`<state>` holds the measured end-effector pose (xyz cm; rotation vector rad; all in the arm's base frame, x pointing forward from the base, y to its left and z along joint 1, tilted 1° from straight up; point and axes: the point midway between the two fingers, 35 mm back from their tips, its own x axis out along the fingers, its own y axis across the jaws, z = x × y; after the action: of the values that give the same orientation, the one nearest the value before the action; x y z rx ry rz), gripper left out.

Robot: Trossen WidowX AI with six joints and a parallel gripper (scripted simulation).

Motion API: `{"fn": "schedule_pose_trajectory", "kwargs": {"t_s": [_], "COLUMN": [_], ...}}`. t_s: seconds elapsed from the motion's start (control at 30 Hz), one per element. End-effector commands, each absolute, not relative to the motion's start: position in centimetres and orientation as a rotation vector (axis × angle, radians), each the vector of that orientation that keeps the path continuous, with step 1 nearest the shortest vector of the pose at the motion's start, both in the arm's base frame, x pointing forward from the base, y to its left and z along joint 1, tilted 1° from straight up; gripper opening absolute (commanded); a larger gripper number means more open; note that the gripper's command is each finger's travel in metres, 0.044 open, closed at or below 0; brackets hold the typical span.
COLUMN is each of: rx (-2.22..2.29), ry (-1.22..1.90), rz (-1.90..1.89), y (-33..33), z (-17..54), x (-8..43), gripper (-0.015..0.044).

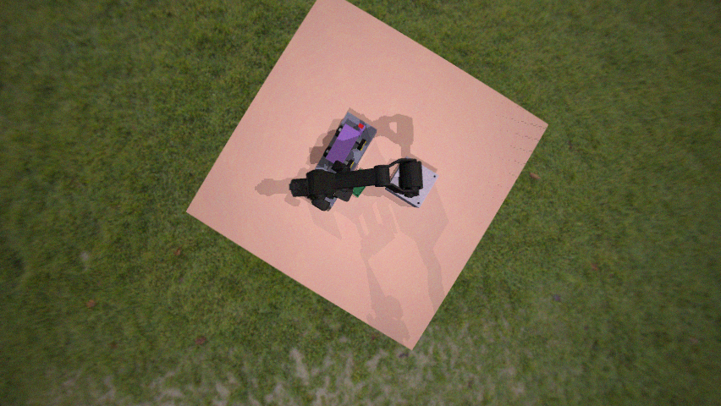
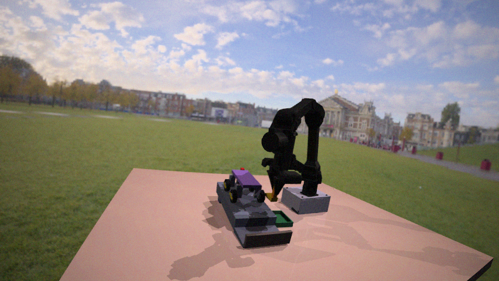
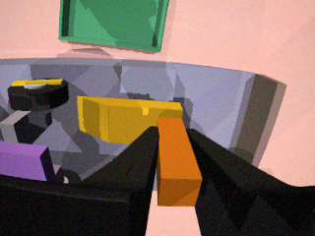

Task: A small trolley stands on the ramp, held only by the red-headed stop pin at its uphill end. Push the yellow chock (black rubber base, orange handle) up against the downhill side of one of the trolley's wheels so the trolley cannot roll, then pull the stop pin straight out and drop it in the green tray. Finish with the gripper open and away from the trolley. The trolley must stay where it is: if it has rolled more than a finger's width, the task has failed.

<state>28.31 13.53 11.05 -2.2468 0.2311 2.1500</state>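
My gripper (image 2: 274, 189) (image 3: 171, 136) is shut on the orange handle of the yellow chock (image 2: 270, 196) (image 3: 129, 120). In the wrist view the chock shows over the ramp (image 2: 255, 222) (image 3: 212, 93), downhill of a black wheel (image 3: 39, 94) with a gap between them. Its height above the ramp is hard to tell, and its rubber base is hidden. The trolley (image 1: 343, 143) (image 2: 246, 178) (image 3: 22, 159) has a purple top and stands on the ramp. The red-headed stop pin (image 1: 360, 126) (image 2: 242, 168) stands at its uphill end. The green tray (image 1: 358, 190) (image 2: 283, 219) (image 3: 115, 22) lies beside the ramp.
A dark end board (image 2: 267, 239) (image 3: 266, 105) stands across the ramp's low end. The grey robot base (image 1: 426, 187) (image 2: 307, 204) is on the tray's side of the ramp. The arm covers the ramp's lower part in the overhead view. The pink table top (image 1: 282, 201) (image 2: 157, 209) carries everything.
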Motion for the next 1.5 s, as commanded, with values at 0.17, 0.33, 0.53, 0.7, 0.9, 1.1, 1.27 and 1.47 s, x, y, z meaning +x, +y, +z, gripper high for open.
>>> {"fn": "schedule_pose_trajectory", "kwargs": {"t_s": [0.17,0.33,0.53,0.7,0.9,1.1,1.27,1.47], "rx": [-2.243,-2.243,-2.243,-2.243,-2.243,-2.244,-2.244,-2.244], "ry": [0.239,0.239,0.239,0.239,0.24,0.24,0.241,0.241], "rz": [2.168,2.168,2.168,2.169,2.169,2.169,2.169,2.169], "y": [13.3,13.2,12.9,12.8,12.4,11.8,11.3,10.7], "z": [8.6,7.4,5.9,5.4,5.6,5.8,5.9,6.0], "x": [28.4,28.5,28.5,28.4,28.4,28.5,28.6,28.6], "gripper": [0.0,0.0,0.0,0.0,0.0,0.0,0.0,0.0]}}
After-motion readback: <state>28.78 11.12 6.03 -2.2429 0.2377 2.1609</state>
